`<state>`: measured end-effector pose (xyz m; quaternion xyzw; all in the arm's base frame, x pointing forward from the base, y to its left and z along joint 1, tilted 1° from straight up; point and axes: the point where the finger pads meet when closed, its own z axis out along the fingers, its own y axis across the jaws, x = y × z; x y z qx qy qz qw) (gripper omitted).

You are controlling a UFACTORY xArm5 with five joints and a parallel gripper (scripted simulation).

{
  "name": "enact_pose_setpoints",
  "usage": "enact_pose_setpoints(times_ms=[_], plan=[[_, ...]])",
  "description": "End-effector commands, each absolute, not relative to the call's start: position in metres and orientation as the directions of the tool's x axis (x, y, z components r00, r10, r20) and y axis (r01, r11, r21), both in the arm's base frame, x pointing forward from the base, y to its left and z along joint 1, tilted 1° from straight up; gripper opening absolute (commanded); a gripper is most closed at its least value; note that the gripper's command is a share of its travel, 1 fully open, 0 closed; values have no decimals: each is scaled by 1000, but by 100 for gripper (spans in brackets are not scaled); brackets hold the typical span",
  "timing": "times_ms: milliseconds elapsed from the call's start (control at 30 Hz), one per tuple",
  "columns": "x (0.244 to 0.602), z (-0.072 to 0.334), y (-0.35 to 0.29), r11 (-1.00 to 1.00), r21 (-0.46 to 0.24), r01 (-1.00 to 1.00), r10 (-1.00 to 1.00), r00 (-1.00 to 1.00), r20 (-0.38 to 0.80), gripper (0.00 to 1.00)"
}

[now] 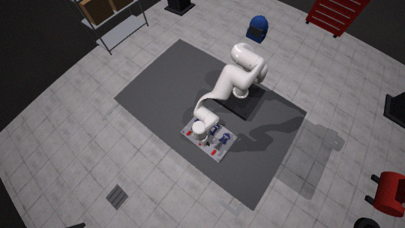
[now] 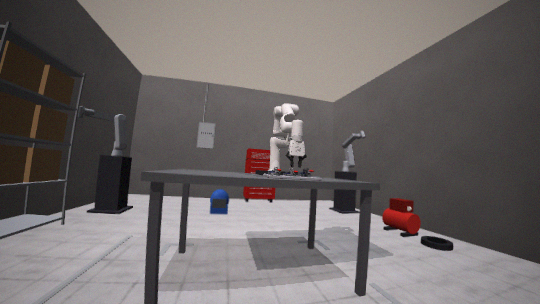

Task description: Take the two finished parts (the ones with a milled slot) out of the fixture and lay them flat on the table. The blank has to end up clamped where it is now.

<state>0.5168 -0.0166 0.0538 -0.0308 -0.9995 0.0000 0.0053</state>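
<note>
The light grey fixture plate (image 1: 209, 140) lies on the dark table near its front edge. It carries blue clamps (image 1: 224, 138) and red handles (image 1: 214, 152). It also shows in the exterior view as a low cluster on the table top (image 2: 287, 173). The parts in it are too small to tell apart. My gripper (image 2: 296, 162) points straight down, a short way above the fixture, over its left end. Its fingers stand partly apart with nothing between them. From above, the white wrist (image 1: 199, 129) hides the fingers and the left clamp station.
The arm's black base plate (image 1: 244, 101) sits behind the fixture. Around the table are a shelf rack (image 1: 109, 19), a blue helmet (image 1: 257, 28), a red tool chest (image 1: 335, 13) and a red compressor (image 2: 401, 218).
</note>
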Motion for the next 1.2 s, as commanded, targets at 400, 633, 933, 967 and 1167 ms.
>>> enact_pose_setpoints(times_ms=[400,633,933,967,1167], plan=[[519,37,-17,998,0,62,62,-998,6,48],[519,37,-17,998,0,62,62,-998,6,48],[519,34,-17,998,0,62,62,-998,6,48],[519,32,-17,998,0,62,62,-998,6,48],[520,21,-17,998,0,62,62,-998,6,48]])
